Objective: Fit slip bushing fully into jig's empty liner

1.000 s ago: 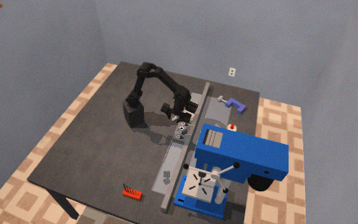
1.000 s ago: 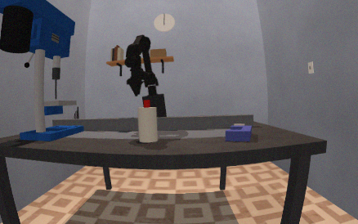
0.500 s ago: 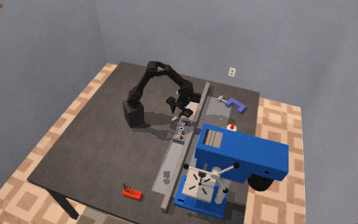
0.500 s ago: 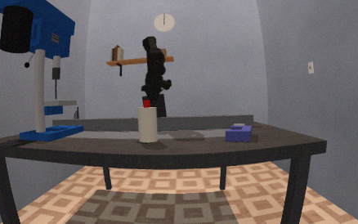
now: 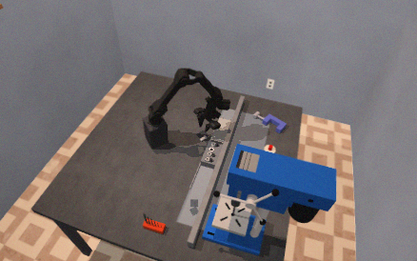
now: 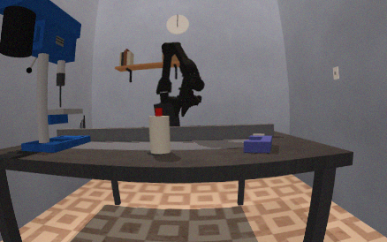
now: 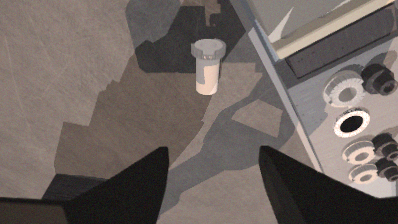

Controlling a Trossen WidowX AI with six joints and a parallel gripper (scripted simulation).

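Note:
The loose slip bushing (image 7: 207, 67), a pale cylinder with a wider grey head, rests on the dark table left of the jig; I cannot tell whether it stands or lies. It shows small in the top view (image 5: 203, 138). The jig (image 7: 350, 120) is a grey plate at the right with a row of liners. The empty liner (image 7: 352, 123) is a white ring with a dark hole, between filled ones. My gripper (image 7: 213, 154) hovers above the table, partly open and empty, short of the bushing and left of the jig. It also shows in the top view (image 5: 210, 123).
A long grey fence rail (image 5: 220, 167) runs beside the jig. A blue drill press (image 5: 263, 190) stands at the front right. A purple clamp (image 5: 274, 121) and a white cylinder with a red top (image 6: 159, 133) lie beyond the rail. A red bit holder (image 5: 153, 225) sits near the front edge.

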